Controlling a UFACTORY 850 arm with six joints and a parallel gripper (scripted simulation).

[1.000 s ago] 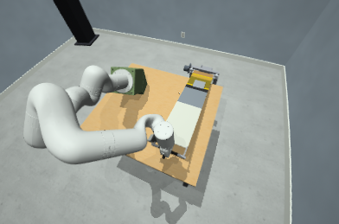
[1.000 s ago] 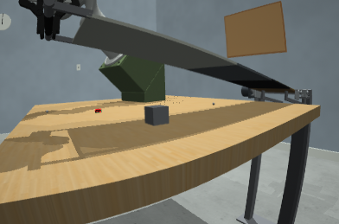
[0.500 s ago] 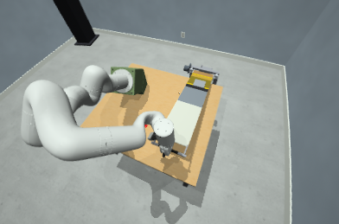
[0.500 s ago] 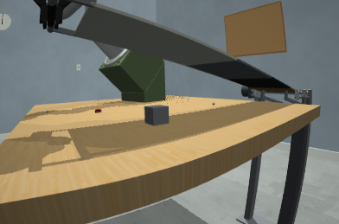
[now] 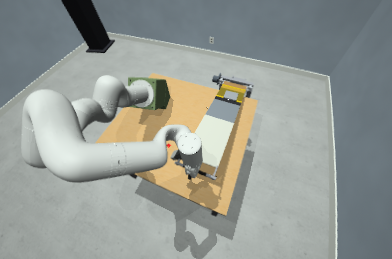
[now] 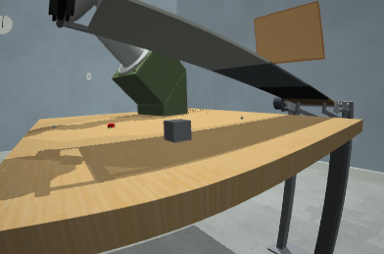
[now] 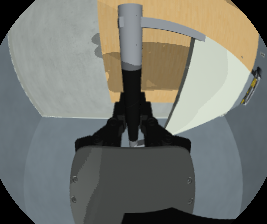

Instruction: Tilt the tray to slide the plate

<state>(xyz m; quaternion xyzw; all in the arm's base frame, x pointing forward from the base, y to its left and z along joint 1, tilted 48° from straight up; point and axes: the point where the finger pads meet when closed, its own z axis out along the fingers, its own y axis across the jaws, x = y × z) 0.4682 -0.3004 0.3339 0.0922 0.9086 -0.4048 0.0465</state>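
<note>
The long tray (image 5: 216, 137) (image 6: 196, 39) is tilted, with its near end lifted high and its far end down at the hinge (image 6: 284, 105). Its pale bed also shows in the wrist view (image 7: 210, 90). My gripper (image 5: 192, 171) (image 6: 61, 2) (image 7: 132, 99) is shut on the tray's grey handle bar (image 7: 131, 36) at the raised end. A grey steel plate (image 5: 225, 110) lies flat on the far half of the bed, right before the yellow band (image 5: 233, 88). I cannot tell whether it overlaps the band or its lines.
A small dark block (image 6: 177, 129), the tray's rest, stands on the wooden table (image 5: 185, 100) (image 6: 147, 177) under the lifted tray. A tiny red marker (image 5: 169, 145) (image 6: 111, 125) lies nearby. The arm's green base (image 5: 150, 93) (image 6: 157, 85) stands behind. A black stand (image 5: 87, 20) is far left.
</note>
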